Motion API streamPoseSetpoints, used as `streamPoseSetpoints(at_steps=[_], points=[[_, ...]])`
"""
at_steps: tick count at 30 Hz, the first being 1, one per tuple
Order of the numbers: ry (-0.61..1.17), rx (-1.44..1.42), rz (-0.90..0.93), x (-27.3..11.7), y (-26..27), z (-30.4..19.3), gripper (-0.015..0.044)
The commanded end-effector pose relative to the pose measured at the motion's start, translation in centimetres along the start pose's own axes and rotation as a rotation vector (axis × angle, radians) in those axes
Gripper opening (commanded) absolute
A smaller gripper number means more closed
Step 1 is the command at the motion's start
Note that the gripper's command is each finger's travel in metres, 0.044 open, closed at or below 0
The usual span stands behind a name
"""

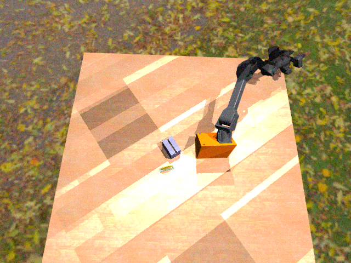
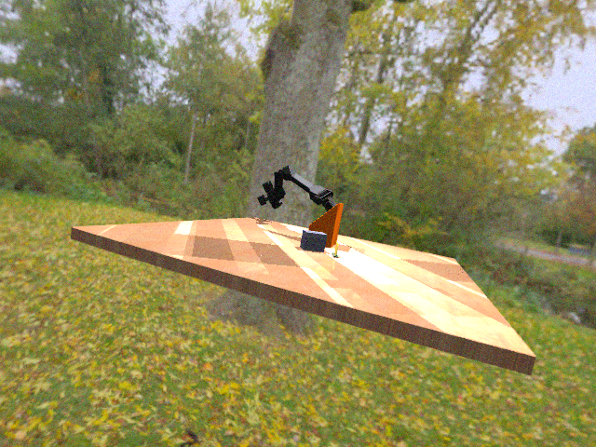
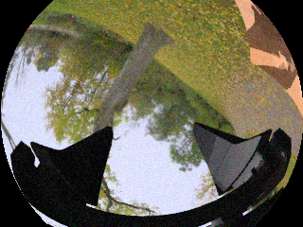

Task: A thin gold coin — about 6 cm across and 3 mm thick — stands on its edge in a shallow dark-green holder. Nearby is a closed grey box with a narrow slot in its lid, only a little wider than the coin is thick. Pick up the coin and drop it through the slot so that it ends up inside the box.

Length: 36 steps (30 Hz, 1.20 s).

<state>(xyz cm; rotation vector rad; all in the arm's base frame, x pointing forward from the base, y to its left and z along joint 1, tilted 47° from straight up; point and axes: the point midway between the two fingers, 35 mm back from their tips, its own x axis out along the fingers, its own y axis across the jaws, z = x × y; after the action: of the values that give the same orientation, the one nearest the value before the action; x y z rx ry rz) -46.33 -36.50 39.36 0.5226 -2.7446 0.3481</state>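
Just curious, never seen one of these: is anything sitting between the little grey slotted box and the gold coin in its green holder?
Nothing: the top view shows only bare wooden table between the grey slotted box and the gold coin.
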Motion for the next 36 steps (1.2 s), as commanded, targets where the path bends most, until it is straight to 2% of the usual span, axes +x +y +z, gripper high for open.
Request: streamPoseSetpoints(at_steps=[1, 4, 9, 25, 30, 36], points=[[-0.001, 0.004, -0.002, 0.0, -0.1, 0.0, 0.0374], [-0.018, 0.059, -0.031, -0.7, -1.8, 0.2, 0.0295], [-0.094, 0.262, -0.135, -3.4, -7.8, 0.8, 0.0164], [-0.389, 0.867, -0.420, -16.5, -23.6, -4.1, 0.0161], [-0.518, 1.041, -0.489, -21.5, -27.2, -6.2, 0.0161], [-0.591, 1.217, -0.566, -24.0, -29.0, -9.3, 0.0161]])
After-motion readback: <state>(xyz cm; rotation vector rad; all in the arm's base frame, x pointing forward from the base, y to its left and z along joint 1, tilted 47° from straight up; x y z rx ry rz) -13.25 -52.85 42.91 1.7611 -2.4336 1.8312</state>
